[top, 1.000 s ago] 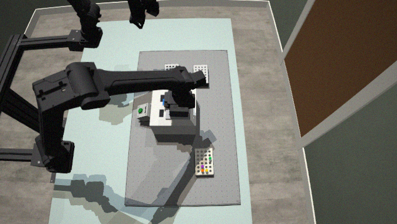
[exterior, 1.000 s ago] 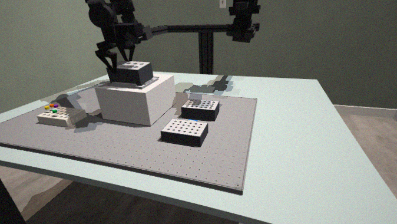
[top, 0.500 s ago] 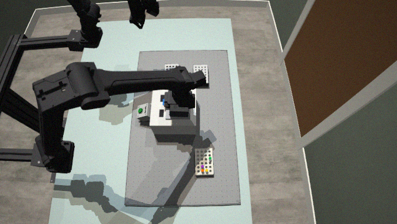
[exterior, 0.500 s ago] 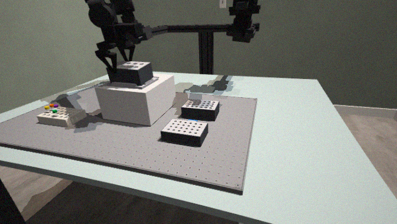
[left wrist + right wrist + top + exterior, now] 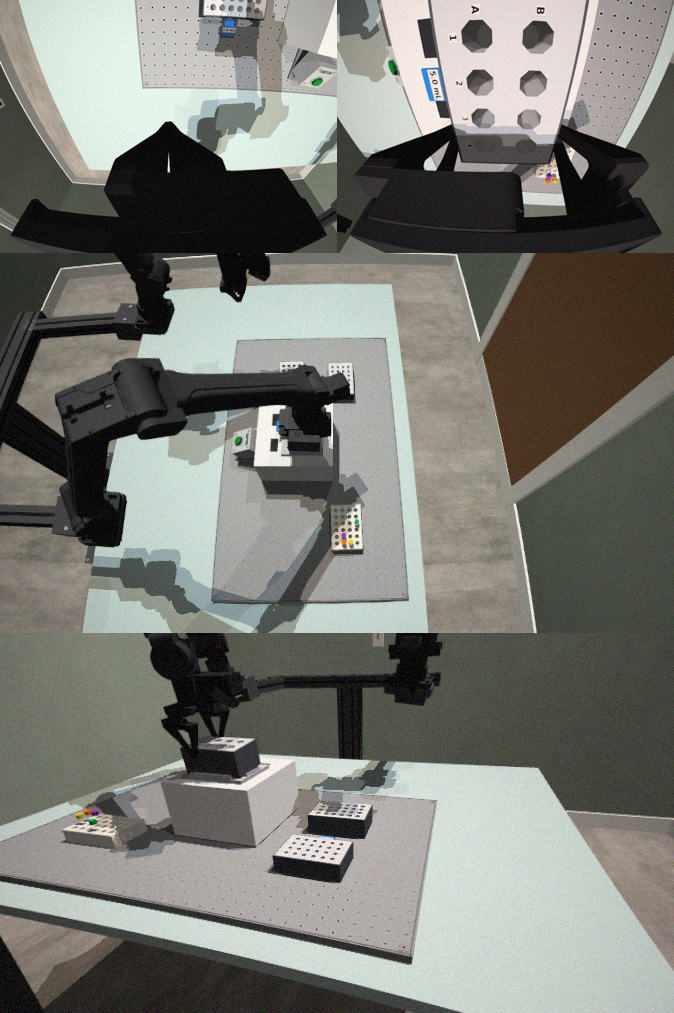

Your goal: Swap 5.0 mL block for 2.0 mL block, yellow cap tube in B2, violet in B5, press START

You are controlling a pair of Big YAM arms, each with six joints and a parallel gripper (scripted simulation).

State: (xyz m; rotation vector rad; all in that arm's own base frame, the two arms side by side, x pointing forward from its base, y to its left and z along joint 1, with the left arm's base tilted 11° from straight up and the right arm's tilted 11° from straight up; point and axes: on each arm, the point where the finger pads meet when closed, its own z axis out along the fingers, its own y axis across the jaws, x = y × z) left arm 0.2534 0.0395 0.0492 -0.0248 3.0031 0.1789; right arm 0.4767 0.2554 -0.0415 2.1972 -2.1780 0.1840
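5.0 mL block (image 5: pixel 222 759) (image 5: pixel 505 81) | white top, dark sides | on mixer (image 5: pixel 272 458) (image 5: pixel 212 808) (image 5: pixel 410 81) | bores vacant
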